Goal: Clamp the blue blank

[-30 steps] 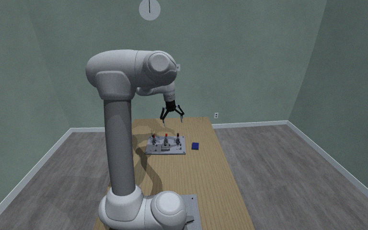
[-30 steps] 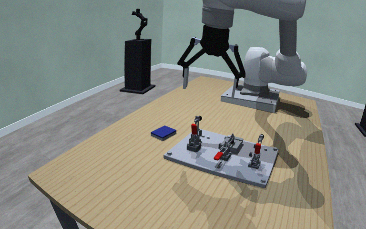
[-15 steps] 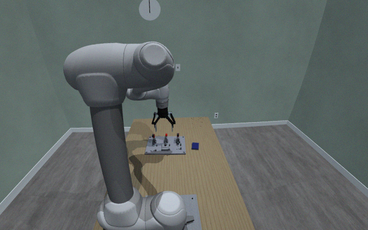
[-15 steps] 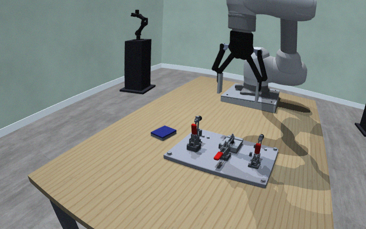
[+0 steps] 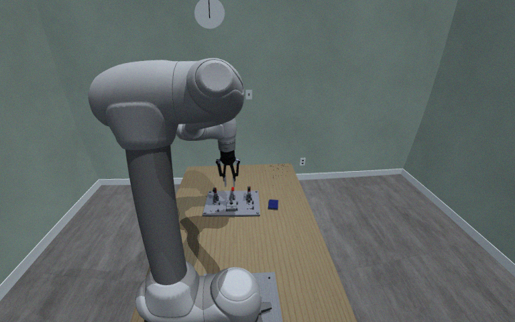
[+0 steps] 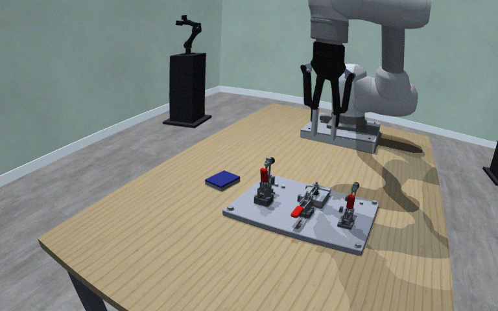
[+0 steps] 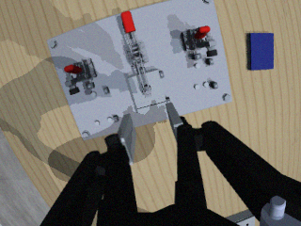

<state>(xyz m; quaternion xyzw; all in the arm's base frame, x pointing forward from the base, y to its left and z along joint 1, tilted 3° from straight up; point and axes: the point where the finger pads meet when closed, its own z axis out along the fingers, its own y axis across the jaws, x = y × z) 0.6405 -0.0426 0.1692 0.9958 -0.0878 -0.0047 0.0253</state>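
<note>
In the exterior view, the blue-topped blank [image 5: 273, 204] [image 6: 222, 179] [image 7: 261, 51] is seen lying flat on the wooden table [image 5: 281, 243] [image 6: 176, 234] [image 7: 263, 137] left of the frame's centre, beside the fixture plate [image 5: 222, 208] [image 6: 264, 218] [image 7: 165, 42]. In that view's lower right, a grey part [image 5: 231, 207] [image 6: 323, 197] [image 7: 155, 89] is held in the middle nest under a clamp whose red handle [image 5: 233, 188] [image 6: 297, 211] [image 7: 128, 22] is laid low. At the upper right, nothing is gripped by the gripper [image 5: 229, 182] [image 6: 324, 135] [image 7: 150, 127], its fingers being parted partway above the table.

The fingers of the gripper [image 5: 229, 185] [image 6: 323, 135] [image 7: 151, 134] now stand closer together, and below them the shadow on the fixture plate [image 5: 245, 215] [image 6: 253, 219] [image 7: 105, 28] has another shape.
</note>
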